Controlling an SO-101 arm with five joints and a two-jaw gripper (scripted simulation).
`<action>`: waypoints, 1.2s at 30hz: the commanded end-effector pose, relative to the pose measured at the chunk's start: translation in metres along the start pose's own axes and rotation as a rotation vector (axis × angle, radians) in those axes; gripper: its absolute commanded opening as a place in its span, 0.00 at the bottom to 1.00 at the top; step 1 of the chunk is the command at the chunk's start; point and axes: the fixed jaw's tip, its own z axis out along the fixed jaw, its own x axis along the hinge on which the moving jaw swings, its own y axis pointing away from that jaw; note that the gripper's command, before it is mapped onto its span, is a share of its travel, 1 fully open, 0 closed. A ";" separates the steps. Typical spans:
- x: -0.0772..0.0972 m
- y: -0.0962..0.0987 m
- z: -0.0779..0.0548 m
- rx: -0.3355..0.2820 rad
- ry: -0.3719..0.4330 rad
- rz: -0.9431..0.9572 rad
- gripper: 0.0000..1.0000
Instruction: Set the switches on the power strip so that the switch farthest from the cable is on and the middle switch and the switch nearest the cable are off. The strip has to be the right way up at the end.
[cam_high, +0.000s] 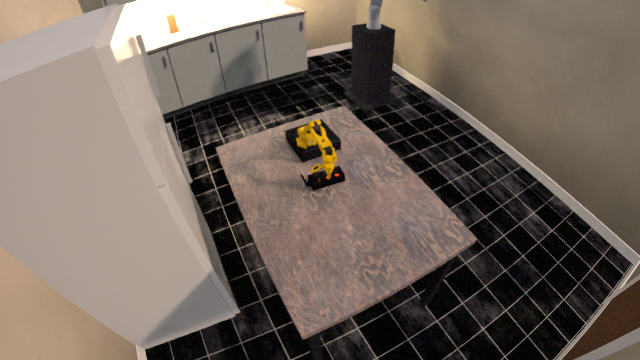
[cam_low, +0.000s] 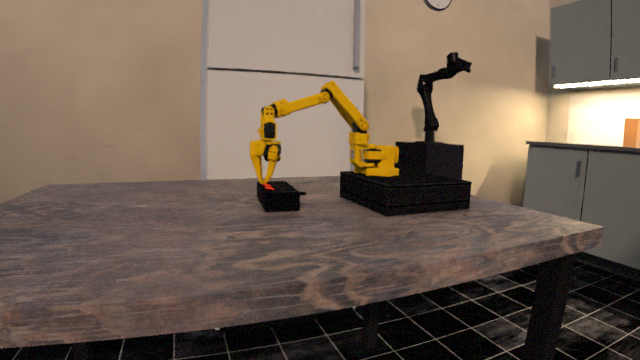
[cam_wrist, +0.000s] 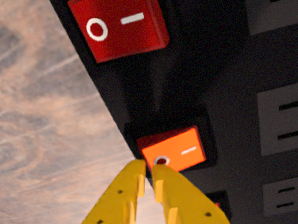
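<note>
Two yellow fingers of the gripper (cam_wrist: 149, 175) are standing pressed together, holding nothing. Their tips are pointing down at the near edge of a lit orange switch (cam_wrist: 174, 149) on the black power strip (cam_low: 280, 195). A darker red switch (cam_wrist: 119, 15) sits beyond it. This strip is lying face-up on the wooden table (cam_low: 165, 260), near the arm's base (cam_low: 445, 197).

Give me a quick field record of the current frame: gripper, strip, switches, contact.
gripper: gripper shut, holding nothing, pointed down
power strip: power strip black, right way up, flat on the table
lit switch: bright orange rocker, right at the fingertips
dark switch: darker red rocker, next along, away from the gripper
contact: tips at the lit rocker's near edge; actual touch cannot be confirmed
arm base: black plinth behind the strip
</note>
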 end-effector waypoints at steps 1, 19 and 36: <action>0.001 -0.004 0.003 0.011 -0.003 -0.013 0.00; 0.000 -0.006 0.007 0.011 -0.003 -0.013 0.00; -0.001 -0.009 0.011 0.011 -0.003 -0.013 0.00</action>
